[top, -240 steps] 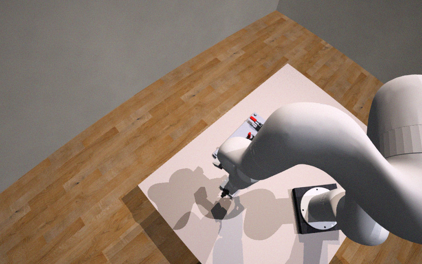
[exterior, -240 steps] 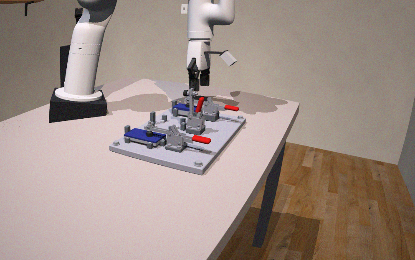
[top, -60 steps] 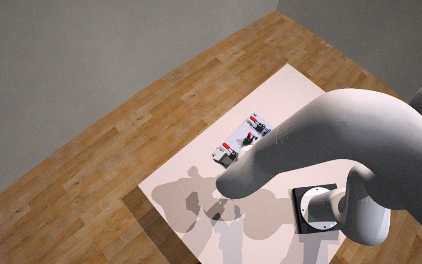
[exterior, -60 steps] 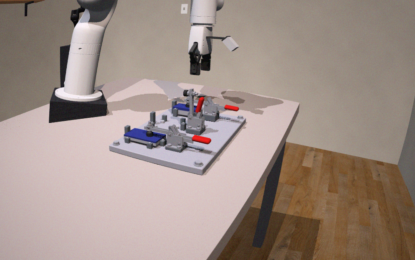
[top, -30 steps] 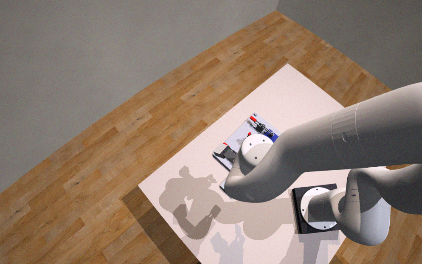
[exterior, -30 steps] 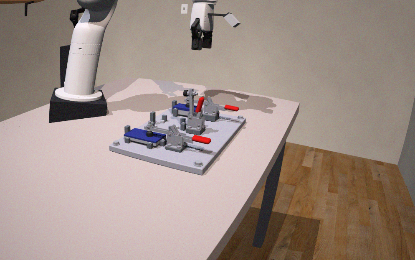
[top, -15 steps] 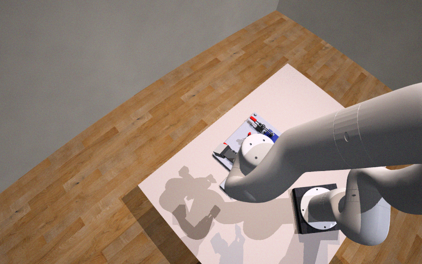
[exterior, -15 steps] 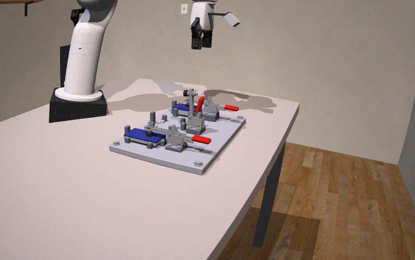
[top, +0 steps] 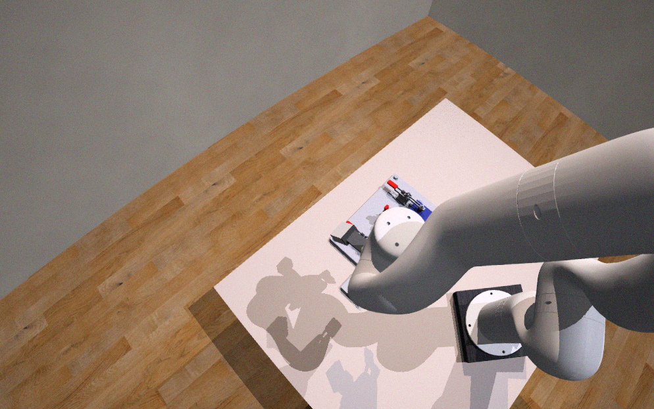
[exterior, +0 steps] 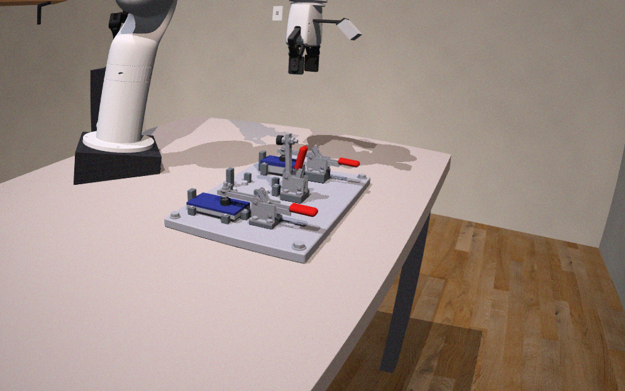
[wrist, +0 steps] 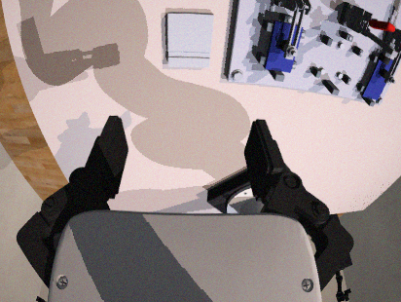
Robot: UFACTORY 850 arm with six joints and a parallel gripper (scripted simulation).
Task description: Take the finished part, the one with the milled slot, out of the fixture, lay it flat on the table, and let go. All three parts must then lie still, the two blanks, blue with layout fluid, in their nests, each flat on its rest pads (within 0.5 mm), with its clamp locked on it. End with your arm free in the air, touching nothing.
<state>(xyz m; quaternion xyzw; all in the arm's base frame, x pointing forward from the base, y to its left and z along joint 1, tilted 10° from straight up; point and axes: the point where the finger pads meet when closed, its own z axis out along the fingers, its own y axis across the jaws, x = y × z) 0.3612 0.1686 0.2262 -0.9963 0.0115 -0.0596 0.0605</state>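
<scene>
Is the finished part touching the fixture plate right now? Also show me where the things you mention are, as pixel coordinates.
Apart: the wrist view shows bare table between the finished part [wrist: 189, 38] and the near edge of the fixture plate [wrist: 249, 58].

A plank floor [top: 144, 192] [exterior: 520, 341] [wrist: 21, 122] of mixed brown tones is seen at 9 o'clock in the top and wrist views and at 4 o'clock in the exterior view. In the top view, the floor is met by a grey wall [top: 144, 72] at 10 o'clock. In the exterior view, a small white wall plate [exterior: 276, 12] is seen at 12 o'clock, mounted upright on a beige wall [exterior: 507, 115]. At 10 o'clock, a wooden slab [exterior: 22, 2] is cut off by the frame, with a black bracket [exterior: 39, 14] seen just below.
</scene>
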